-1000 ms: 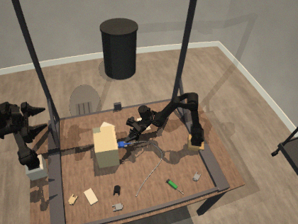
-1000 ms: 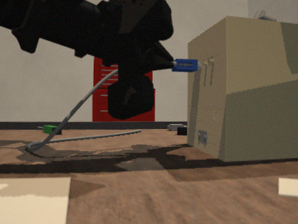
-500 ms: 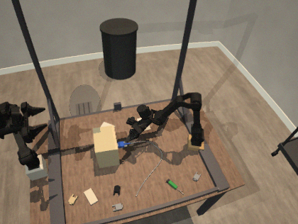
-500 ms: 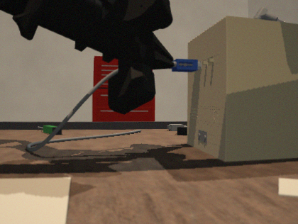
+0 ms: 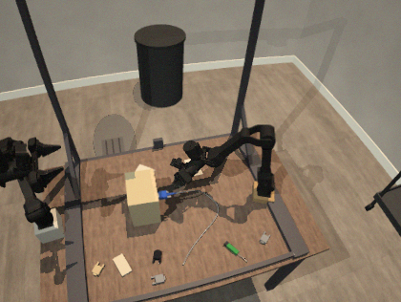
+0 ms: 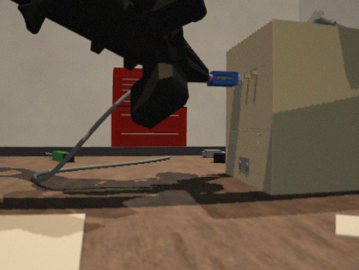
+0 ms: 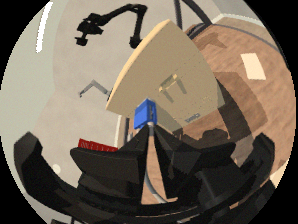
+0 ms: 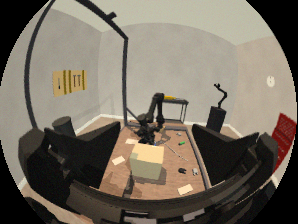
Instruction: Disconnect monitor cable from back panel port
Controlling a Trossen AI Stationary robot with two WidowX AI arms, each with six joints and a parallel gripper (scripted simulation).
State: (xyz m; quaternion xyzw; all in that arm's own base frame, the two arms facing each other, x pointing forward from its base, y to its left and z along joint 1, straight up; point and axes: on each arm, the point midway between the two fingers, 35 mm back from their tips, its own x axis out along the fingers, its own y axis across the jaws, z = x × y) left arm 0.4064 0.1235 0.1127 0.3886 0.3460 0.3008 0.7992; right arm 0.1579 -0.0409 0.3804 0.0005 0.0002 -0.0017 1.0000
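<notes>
The blue plug [image 5: 163,194] [image 6: 223,80] [image 7: 145,114] is level at the upper back panel of the beige box [image 5: 143,191] [image 6: 308,64] [image 8: 146,162]. A little metal shows between its body and the panel; its depth in the port cannot be told. The grey cable [image 5: 218,210] [image 6: 87,134] trails from it to the table. My left gripper [image 5: 175,186] [image 6: 208,78] [image 7: 151,128] is closed at the plug's rear, apparently on a small thumbscrew that the fingertips mostly hide. The other thumbscrew is not clear. My right gripper [image 5: 61,159] is wide open and empty, in the air beyond the table's edge.
A second metal connector [image 6: 244,165] sits low on the panel. A green screwdriver [image 5: 232,248], a black piece [image 5: 158,256], grey pieces [image 5: 158,279] [image 5: 264,237] and a pale card [image 5: 122,265] lie on the table. Dark frame posts stand at its sides.
</notes>
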